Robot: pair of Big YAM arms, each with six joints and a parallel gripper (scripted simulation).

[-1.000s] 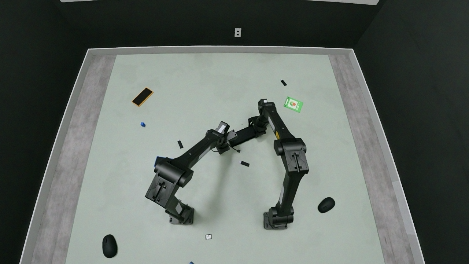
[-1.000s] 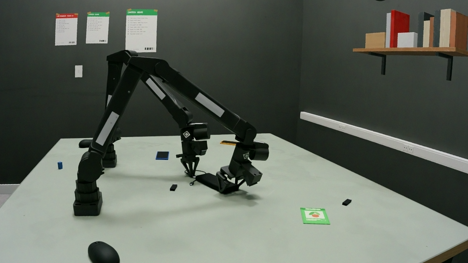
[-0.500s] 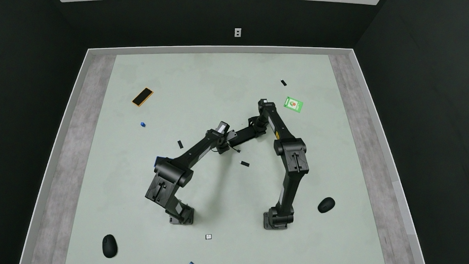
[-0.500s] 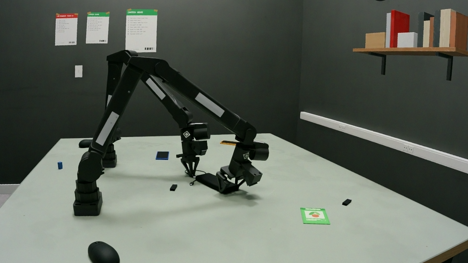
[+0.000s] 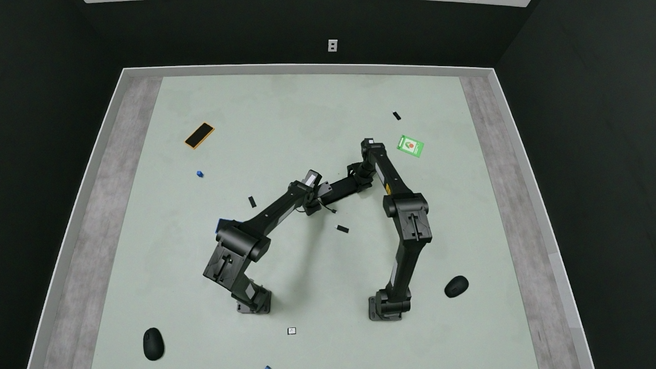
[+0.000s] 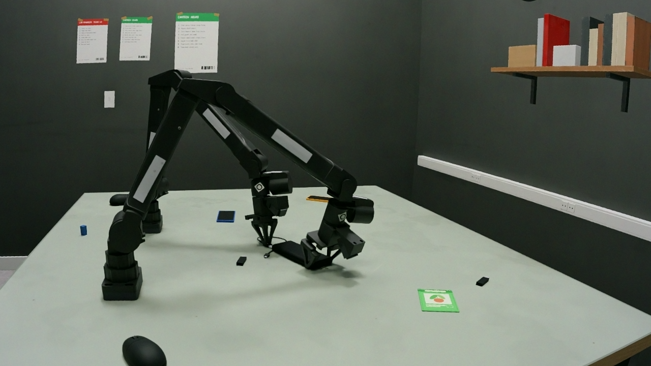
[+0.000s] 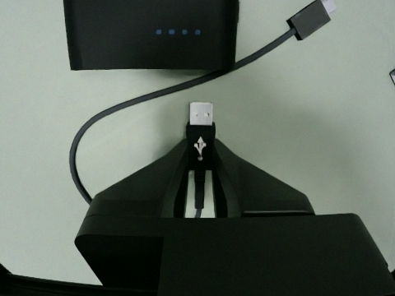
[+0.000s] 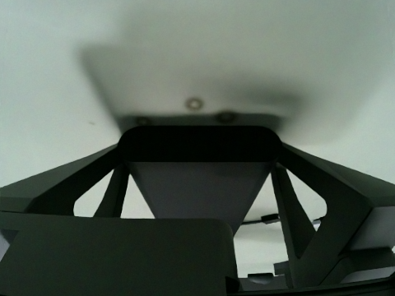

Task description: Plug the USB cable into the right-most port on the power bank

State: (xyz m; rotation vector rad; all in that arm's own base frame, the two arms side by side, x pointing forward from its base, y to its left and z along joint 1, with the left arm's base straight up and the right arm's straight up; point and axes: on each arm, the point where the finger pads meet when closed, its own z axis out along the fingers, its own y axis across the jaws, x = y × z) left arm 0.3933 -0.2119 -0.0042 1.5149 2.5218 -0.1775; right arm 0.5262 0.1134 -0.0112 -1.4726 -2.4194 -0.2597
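in the left wrist view, the usb plug (image 7: 201, 136) is held by the nearly closed left gripper (image 5: 317, 202) (image 6: 268, 243) (image 7: 200, 147), at six o'clock from the power bank (image 5: 340, 188) (image 6: 295, 253) (image 7: 152, 37) (image 8: 199, 144); the bank is gripped by the widely spread right gripper (image 5: 360, 176) (image 6: 322, 264) (image 8: 200, 150).

No visible shift separates now from the earlier pictures: relative to the power bank (image 5: 340, 189) (image 6: 289, 251) (image 7: 152, 45) (image 8: 202, 187), the left hand (image 5: 319, 198) (image 6: 267, 243) (image 7: 200, 147), right hand (image 5: 360, 180) (image 6: 324, 260) (image 8: 200, 148) and USB cable (image 5: 327, 207) (image 6: 268, 254) (image 7: 136, 99) (image 8: 253, 222) show no discernible change of place.
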